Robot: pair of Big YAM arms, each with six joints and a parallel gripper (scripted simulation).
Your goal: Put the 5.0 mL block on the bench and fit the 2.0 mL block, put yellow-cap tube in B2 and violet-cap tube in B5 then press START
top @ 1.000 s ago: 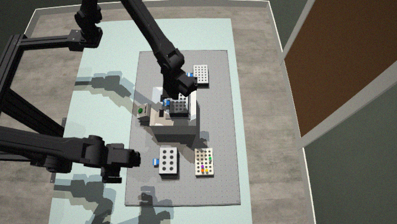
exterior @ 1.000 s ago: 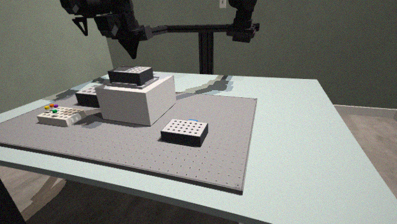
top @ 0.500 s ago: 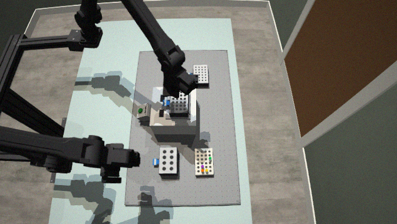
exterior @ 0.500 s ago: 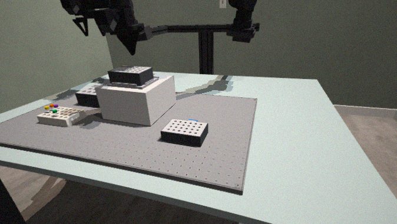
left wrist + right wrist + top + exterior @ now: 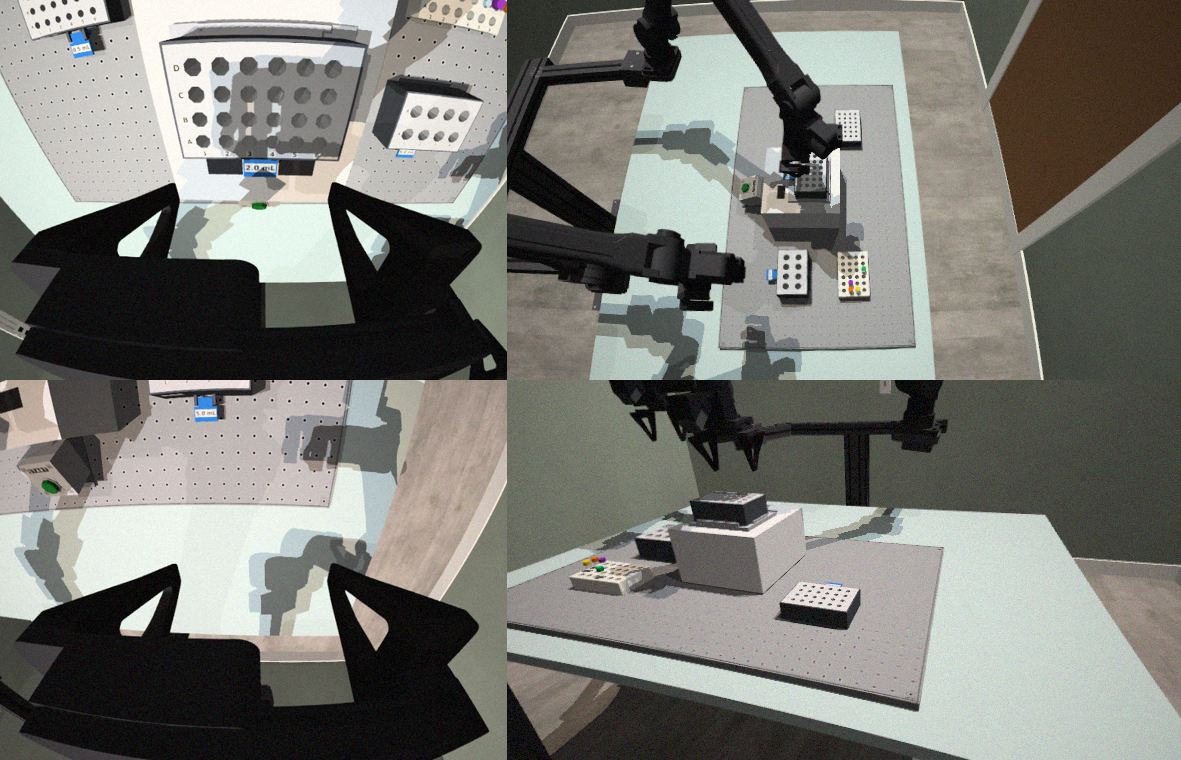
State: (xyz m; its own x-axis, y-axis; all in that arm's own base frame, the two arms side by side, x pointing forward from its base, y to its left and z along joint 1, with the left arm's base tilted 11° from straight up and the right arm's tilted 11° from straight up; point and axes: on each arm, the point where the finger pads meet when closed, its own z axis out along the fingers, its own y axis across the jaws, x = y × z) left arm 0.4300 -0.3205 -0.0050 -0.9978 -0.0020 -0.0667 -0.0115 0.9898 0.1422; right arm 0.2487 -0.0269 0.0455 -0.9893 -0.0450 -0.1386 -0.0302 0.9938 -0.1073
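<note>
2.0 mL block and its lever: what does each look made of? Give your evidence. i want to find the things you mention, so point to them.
2.0 mL block [image 5: 811, 186] [image 5: 729, 509] [image 5: 262, 108]: perhaps painted metal or plastic; matt white top, dark sides.
Lever [image 5: 260, 167]: probably plastic; uniformly blue around a white label.
</note>
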